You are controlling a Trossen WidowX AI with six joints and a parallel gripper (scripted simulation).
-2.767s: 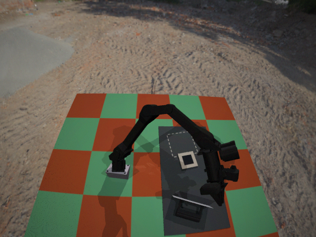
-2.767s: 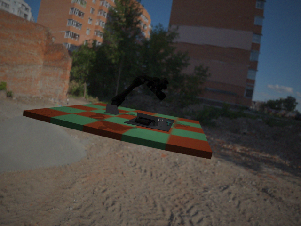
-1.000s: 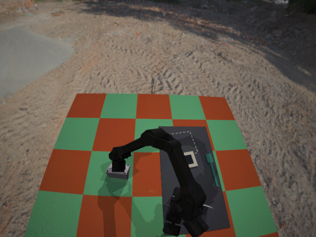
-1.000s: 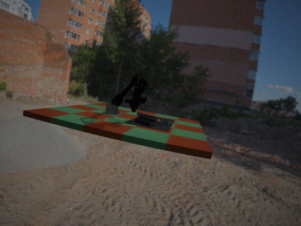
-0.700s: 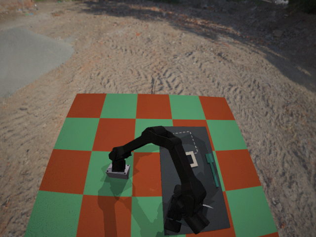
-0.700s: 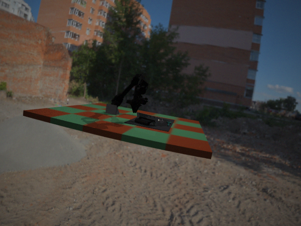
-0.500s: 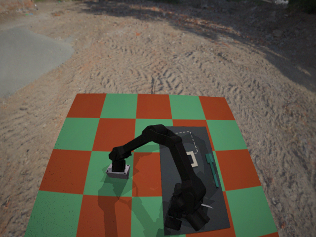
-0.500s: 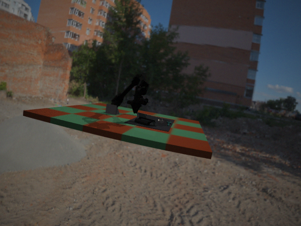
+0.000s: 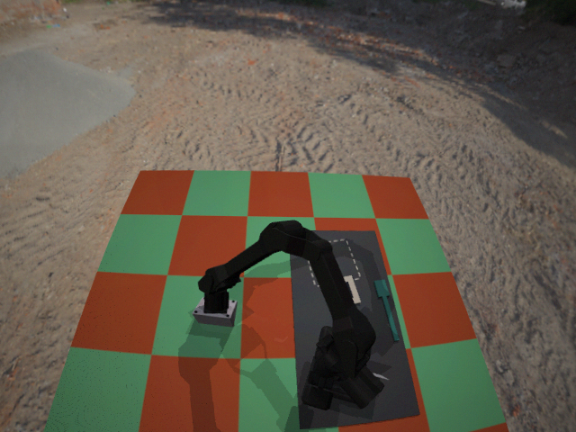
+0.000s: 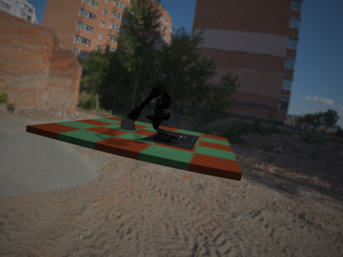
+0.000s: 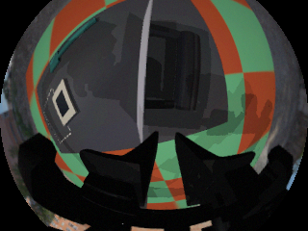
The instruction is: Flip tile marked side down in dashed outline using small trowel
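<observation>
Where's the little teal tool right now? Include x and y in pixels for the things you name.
In the top view, the teal tool [image 9: 391, 316] [image 11: 74, 40] lies along the dark mat's right edge, just right of the cream-framed tile [image 9: 354, 293] [image 11: 71, 115].

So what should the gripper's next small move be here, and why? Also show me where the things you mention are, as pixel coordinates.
Probably a short, raised swing of the gripper [image 9: 345, 388] [image 10: 156, 128] [image 11: 166, 133] toward the trowel [image 11: 73, 41]. Its fingers stand slightly apart with nothing between them, while the trowel lies off to one side on the mat [image 9: 316, 316] [image 10: 184, 144] [image 11: 103, 111], beyond the tile [image 9: 355, 295] [image 10: 181, 136] [image 11: 70, 100] from the arm's base; turning the tile needs that tool in hand.
</observation>
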